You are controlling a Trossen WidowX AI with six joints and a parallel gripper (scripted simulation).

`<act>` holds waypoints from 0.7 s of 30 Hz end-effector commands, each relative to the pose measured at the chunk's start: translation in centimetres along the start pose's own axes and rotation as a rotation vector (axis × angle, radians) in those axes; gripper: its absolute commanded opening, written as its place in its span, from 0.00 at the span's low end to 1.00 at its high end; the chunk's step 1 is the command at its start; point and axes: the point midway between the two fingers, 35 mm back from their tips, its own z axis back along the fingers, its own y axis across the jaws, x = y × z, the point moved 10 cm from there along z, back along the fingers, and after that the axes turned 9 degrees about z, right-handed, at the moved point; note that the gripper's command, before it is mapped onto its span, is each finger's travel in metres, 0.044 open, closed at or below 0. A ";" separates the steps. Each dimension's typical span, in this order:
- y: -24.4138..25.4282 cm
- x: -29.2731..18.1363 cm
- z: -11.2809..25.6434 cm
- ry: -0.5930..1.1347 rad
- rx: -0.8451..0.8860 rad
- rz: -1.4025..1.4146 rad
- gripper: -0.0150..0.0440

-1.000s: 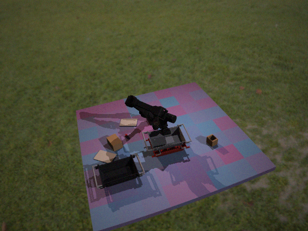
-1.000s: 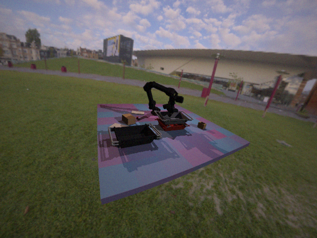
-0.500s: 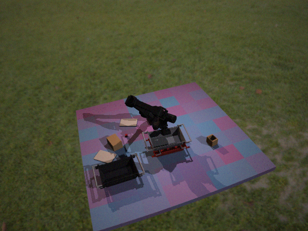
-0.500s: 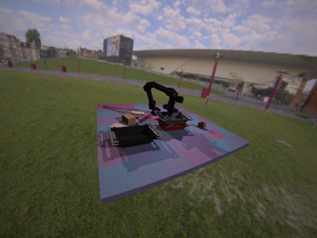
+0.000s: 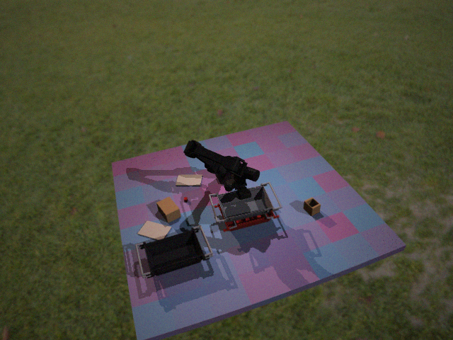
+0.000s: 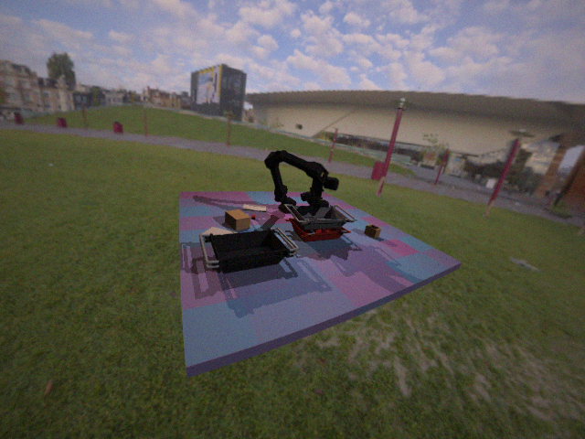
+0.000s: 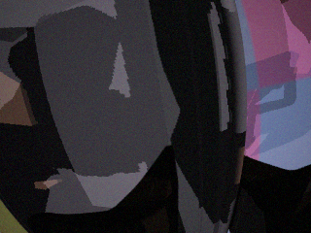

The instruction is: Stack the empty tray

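Observation:
The empty grey tray [image 5: 239, 209] [image 6: 325, 225] hangs over or rests on the red loaded tray [image 5: 250, 224] [image 6: 324, 236]; I cannot tell whether they touch. It looks about level, and its wire bars stand out at both ends. Its grey inside [image 7: 102, 121] fills the left of the wrist view. My gripper [image 5: 243, 194] [image 6: 315, 208] is shut on the grey tray's far long wall. The fingertips are hard to make out against the dark wall. The red tray's load is mostly hidden, and I cannot tell how its red bars lie.
A black tray [image 5: 173, 270] [image 6: 249, 264] with outswung wire bars stands front left. Near it are a brown box [image 5: 168, 210] [image 6: 238, 219], a tan plate [image 5: 154, 229] and a small red piece [image 5: 185, 199]. Another tan plate [image 5: 189, 180] lies behind. A small open box [image 5: 311, 207] [image 6: 372, 231] stands right.

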 end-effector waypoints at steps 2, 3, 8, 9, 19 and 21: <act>-0.3 -0.2 -0.7 0.007 -0.036 0.024 0.25; -0.3 -0.2 -0.7 0.007 -0.036 0.024 0.25; -0.3 -0.2 -0.7 0.007 -0.036 0.024 0.25; -0.3 -0.2 -0.7 0.007 -0.036 0.024 0.25; -0.3 -0.2 -0.7 0.007 -0.036 0.024 0.25; -0.3 -0.2 -0.7 0.007 -0.036 0.024 0.25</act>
